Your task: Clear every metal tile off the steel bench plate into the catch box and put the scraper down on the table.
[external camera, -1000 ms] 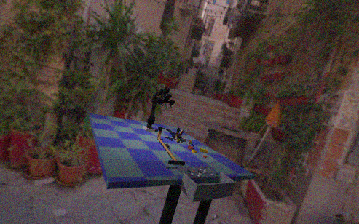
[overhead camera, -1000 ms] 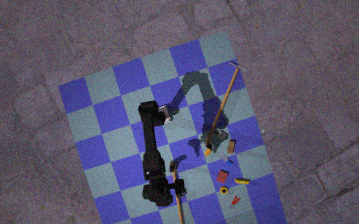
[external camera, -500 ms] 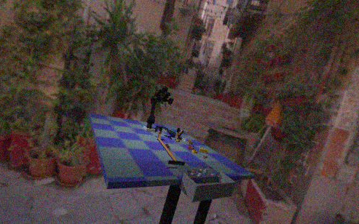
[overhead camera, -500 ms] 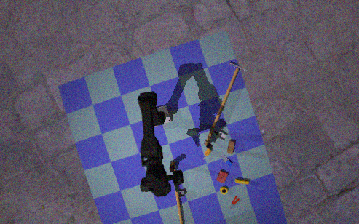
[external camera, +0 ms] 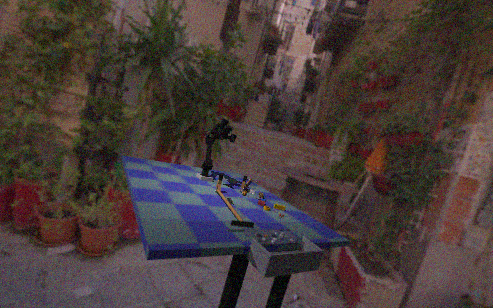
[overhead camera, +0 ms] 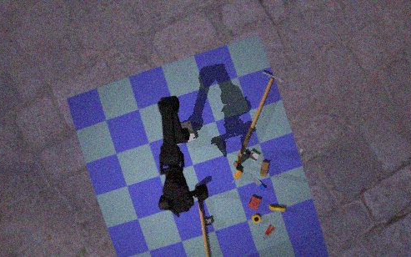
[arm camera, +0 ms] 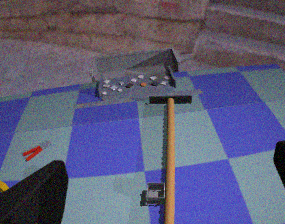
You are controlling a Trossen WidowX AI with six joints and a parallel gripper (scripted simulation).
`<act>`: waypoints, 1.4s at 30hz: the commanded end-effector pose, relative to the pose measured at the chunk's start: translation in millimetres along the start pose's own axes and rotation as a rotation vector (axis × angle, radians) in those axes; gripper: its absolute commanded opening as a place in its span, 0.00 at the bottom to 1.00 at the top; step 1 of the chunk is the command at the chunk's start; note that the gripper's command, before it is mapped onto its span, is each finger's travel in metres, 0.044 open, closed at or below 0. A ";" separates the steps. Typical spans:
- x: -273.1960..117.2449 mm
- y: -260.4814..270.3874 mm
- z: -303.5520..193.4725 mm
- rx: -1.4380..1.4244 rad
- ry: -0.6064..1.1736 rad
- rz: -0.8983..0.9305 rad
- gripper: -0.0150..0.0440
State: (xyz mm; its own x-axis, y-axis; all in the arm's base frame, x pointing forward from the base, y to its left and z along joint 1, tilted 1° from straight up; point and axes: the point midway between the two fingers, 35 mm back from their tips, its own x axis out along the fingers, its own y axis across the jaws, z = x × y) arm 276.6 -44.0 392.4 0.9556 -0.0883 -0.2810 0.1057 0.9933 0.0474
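A long tool with a wooden handle (overhead camera: pixel 203 227) (external camera: pixel 229 204) (arm camera: pixel 171 150) and a wide black head lies on the table; its head (external camera: pixel 243 224) (arm camera: pixel 170 100) rests by the near edge of the grey steel plate (arm camera: pixel 135 94). Several small pale metal tiles (arm camera: pixel 140 76) and an orange-brown piece (arm camera: pixel 143 84) show at the plate, in front of the grey catch box (external camera: pixel 293 264) (arm camera: pixel 110 64) at the table's far edge. Whether any tile is inside the box cannot be told. My gripper (arm camera: pixel 176 163) (external camera: pixel 230 131) is open and empty, high above the handle.
A small grey open box (overhead camera: pixel 208 220) (arm camera: pixel 155 194) stands beside the handle. A second long tool (overhead camera: pixel 255 117) with a thin T head lies towards the right edge. Near it are a brown block (overhead camera: pixel 264 168), a red block (overhead camera: pixel 255 202), a yellow ring (overhead camera: pixel 256 218) and red pliers (overhead camera: pixel 269 229) (arm camera: pixel 32 152).
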 end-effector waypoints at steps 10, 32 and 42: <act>-32.5 6.2 -6.2 -0.038 -0.104 0.016 1.00; -34.3 6.0 -6.1 -0.042 -0.116 0.018 1.00; -34.3 6.0 -6.1 -0.042 -0.116 0.018 1.00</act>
State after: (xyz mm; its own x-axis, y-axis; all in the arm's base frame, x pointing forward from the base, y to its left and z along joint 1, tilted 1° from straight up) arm 243.0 -35.0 395.8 0.9821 -0.0792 -0.1707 0.0828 0.9965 0.0142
